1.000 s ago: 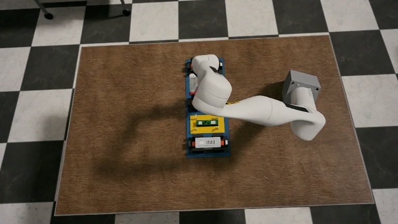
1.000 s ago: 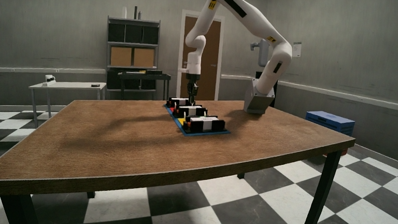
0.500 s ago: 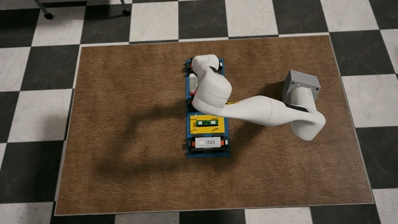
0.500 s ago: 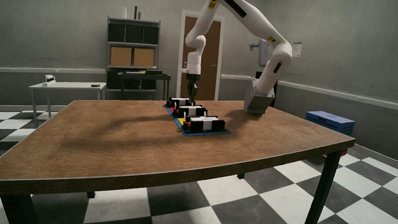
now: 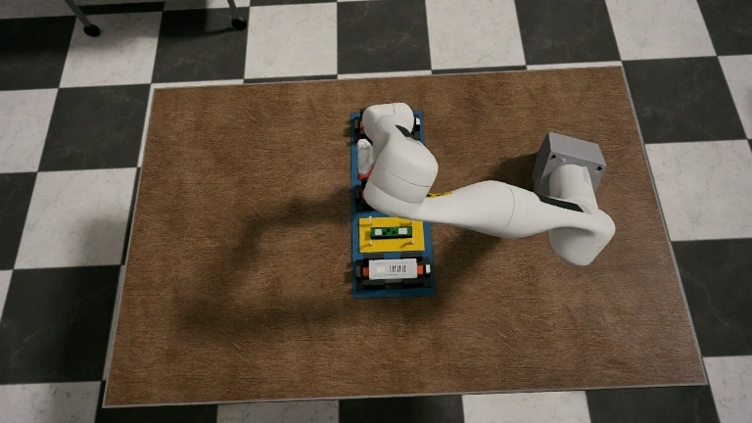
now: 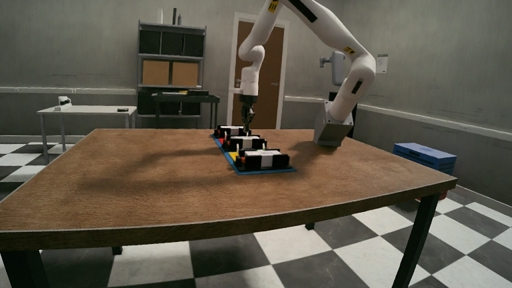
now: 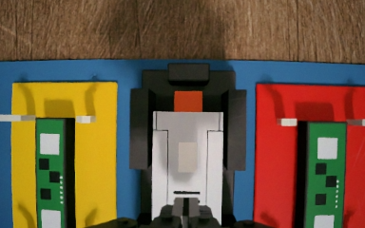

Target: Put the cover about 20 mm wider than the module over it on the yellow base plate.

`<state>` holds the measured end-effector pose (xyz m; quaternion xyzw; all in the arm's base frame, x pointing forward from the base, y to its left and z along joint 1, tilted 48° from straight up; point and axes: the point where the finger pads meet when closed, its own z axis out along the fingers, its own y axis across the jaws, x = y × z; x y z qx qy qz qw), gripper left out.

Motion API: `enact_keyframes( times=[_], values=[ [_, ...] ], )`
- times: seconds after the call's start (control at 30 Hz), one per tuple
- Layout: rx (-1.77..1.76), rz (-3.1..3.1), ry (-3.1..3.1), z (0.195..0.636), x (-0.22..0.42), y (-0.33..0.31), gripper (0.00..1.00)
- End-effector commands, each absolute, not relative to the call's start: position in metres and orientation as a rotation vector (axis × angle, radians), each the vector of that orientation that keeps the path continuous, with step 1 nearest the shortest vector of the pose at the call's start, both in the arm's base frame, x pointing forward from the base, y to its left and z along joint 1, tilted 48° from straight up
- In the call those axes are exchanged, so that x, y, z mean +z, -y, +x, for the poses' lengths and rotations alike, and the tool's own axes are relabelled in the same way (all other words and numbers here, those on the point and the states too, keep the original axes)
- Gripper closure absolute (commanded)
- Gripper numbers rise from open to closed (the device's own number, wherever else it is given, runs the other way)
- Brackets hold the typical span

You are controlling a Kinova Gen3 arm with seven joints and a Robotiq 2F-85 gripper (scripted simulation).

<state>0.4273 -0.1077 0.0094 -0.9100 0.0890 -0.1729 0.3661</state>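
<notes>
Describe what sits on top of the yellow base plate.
On the yellow plate lies a green module, uncovered, with thin white posts beside it. Whatever lies beneath the module is hidden.

Dim, uneven light is cast over the brown wood-grain tabletop (image 5: 265, 352) (image 6: 211, 198) (image 7: 76, 28), where a soft-edged arm shadow is thrown. In the exterior view, the tabletop's front edge is bowed by lens distortion and the grey back wall (image 6: 94, 35) is left in muted light.
</notes>
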Motion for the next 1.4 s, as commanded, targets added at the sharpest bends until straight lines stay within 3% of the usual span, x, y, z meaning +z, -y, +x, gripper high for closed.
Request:
enact_keyframes(
  times=[0.0,0.63,0.67,1.37],
  values=[
    [-0.446,-2.340,-0.230,0.4274,0.0097,0.1086,1.00],
    [-0.446,-2.340,-0.230,0.4274,0.0097,0.1086,1.00],
    [-0.446,-2.340,-0.230,0.4274,0.0097,0.1086,0.00],
    [-0.446,-2.340,-0.230,0.4274,0.0097,0.1086,0.00]
  ],
)
